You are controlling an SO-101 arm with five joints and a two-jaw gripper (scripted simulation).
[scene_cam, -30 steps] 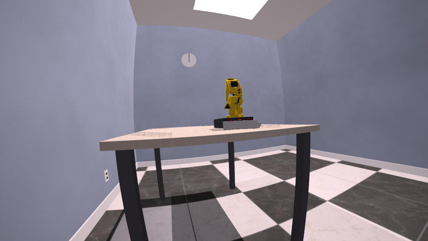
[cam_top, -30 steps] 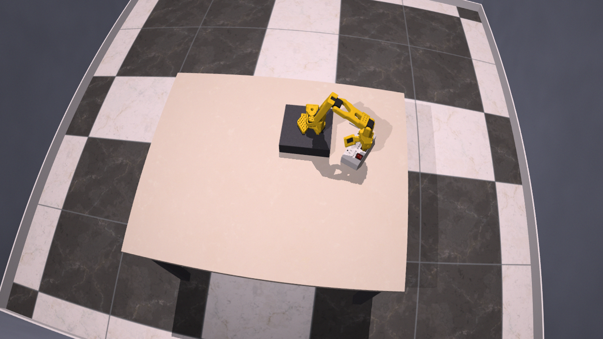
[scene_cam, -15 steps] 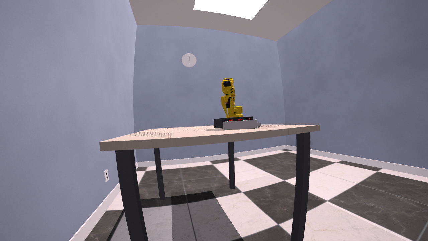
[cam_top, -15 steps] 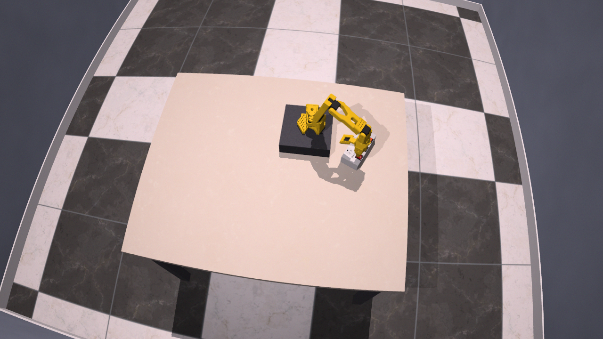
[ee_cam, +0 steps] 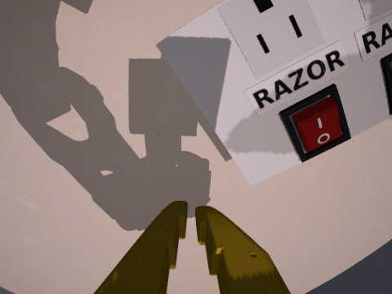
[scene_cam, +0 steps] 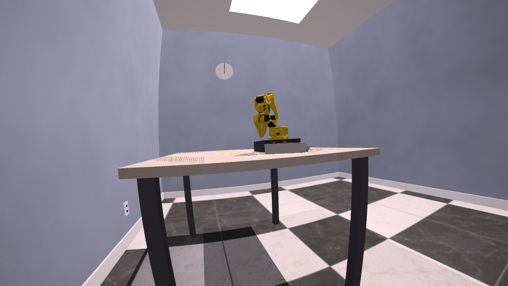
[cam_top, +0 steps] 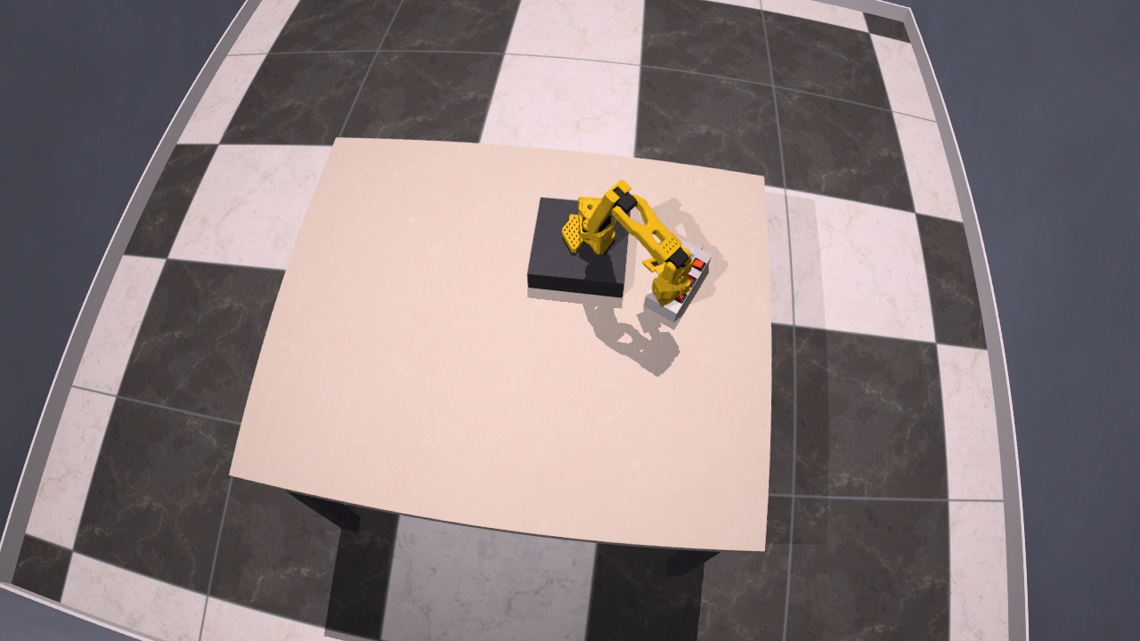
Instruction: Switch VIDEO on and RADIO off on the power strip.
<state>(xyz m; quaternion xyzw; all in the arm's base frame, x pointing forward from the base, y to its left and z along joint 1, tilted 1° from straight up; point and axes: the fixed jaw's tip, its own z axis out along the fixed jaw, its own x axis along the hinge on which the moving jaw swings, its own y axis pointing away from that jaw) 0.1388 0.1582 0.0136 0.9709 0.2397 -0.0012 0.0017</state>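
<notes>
Pincer (ee_cam: 191, 218) in the wrist view: 2 yellow fingers pressed together, narrow, nothing between them, tips over bare beige worktop (ee_cam: 65, 234) just off the strip's end.

Power strip (ee_cam: 349, 93) beyond the tips, up and to the right: light grey body, face up. Its end unit reads RAZOR over a red rocker switch (ee_cam: 318, 126) in a black frame, marked I and O, not lit; 1 three-hole socket (ee_cam: 274, 19) beside the label. Next label starts "RA", rest cut off by the frame edge. VIDEO not in this view.

From the top view, strip (cam_top: 668, 309) lies flat on the worktop, right of the black base block (cam_top: 557, 263), near the right edge; arm covers most of it. 1 bright lit switch (cam_top: 698, 263) shows at the far end. Exterior view: 3 red switches on top (scene_cam: 284, 142).

Count: 1 strip, 1 arm (cam_top: 638, 223), 1 base block, 1 worktop.
</notes>
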